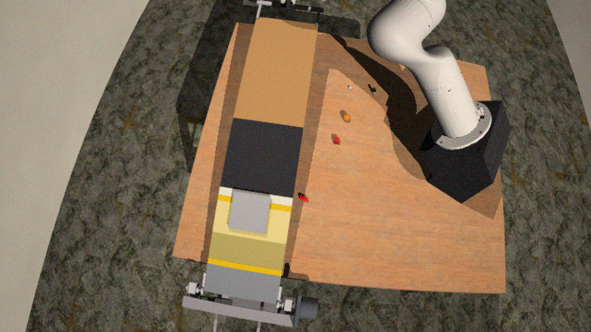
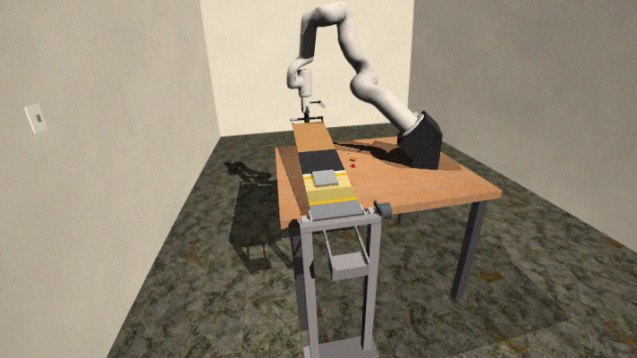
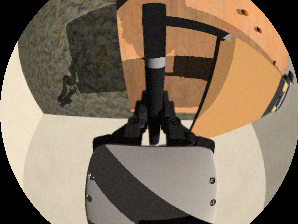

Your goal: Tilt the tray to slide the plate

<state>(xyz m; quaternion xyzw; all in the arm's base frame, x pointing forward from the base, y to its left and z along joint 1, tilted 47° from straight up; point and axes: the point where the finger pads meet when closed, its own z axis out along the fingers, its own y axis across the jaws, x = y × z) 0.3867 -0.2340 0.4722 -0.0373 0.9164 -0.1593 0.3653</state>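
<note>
The long tray (image 1: 270, 114) is hinged on a grey stand at its near end, and its far end is lifted above the table (image 2: 319, 156). My gripper (image 1: 287, 2) is shut on the tray's handle bar (image 3: 154, 63) at the far end; it also shows in the exterior view (image 2: 306, 115) and the wrist view (image 3: 154, 132). The grey steel plate (image 1: 248, 212) (image 2: 325, 177) lies flat on the bed. It covers the middle of the upper solid yellow line (image 1: 279, 207) and reaches into the pale tinted band (image 1: 248, 231). The lower yellow line (image 1: 244, 266) is apart from the plate.
The grey hinge stand (image 2: 338, 259) stands off the table's near edge. An orange ball (image 1: 346, 116), a red cube (image 1: 336, 139) and a small red piece (image 1: 303, 197) lie on the wooden table right of the tray. The arm's black base (image 1: 466, 153) stands at the right.
</note>
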